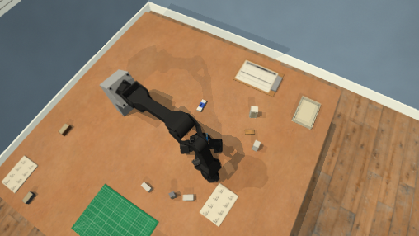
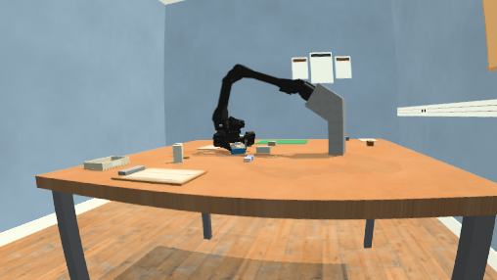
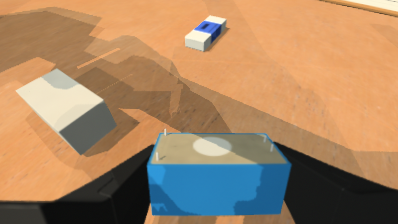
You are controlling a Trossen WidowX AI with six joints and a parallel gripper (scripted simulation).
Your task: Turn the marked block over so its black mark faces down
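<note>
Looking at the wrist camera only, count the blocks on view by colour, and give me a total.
blue block: 1
white block with a blue band: 1
pale grey-white block: 1
Total: 3

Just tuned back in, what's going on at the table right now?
The arm's gripper is down at the table, its black fingers either side of a blue block and closed on it. The block's tan top face shows a pale round spot; no black mark is visible. A white-and-blue block lies beyond, untouched.
</note>
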